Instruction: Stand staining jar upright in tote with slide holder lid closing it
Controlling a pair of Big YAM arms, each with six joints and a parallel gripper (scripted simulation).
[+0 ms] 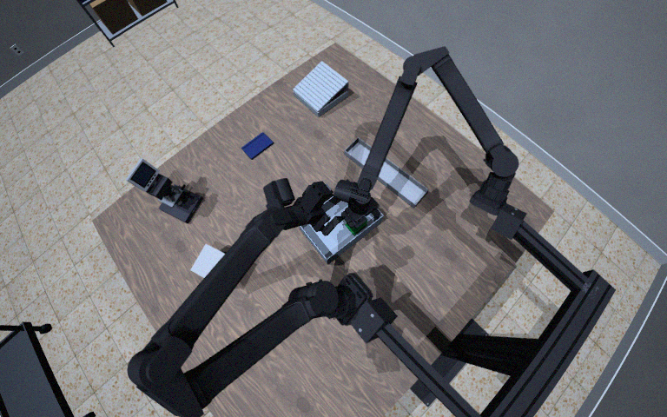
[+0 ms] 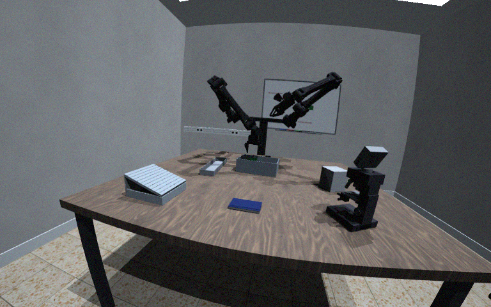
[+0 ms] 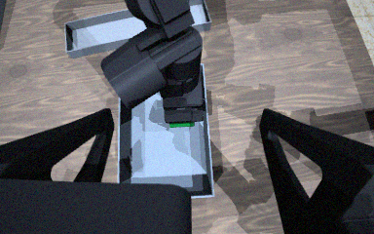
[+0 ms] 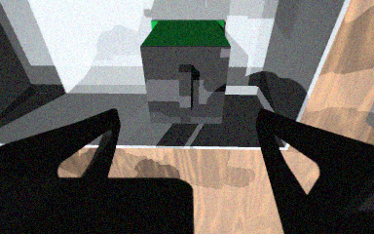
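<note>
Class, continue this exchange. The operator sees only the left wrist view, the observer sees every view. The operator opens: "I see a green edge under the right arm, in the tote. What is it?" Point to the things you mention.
Observer: The right wrist view shows a green top on a grey, box-shaped jar (image 4: 186, 85), upright inside the tote (image 1: 314, 244) (image 2: 257, 166) (image 3: 210, 161) (image 4: 321, 58).

Operator: Is the right pincer (image 4: 188, 116) gripping it?

Observer: No. In that same view its fingers stand wide apart, with the jar beyond their tips.

Operator: Anything else on the table that I can't see?

Observer: Yes, the exterior view shows a microscope (image 1: 181, 199) (image 2: 369, 201) standing near a pale box (image 1: 208, 261) (image 2: 331, 179).
</note>
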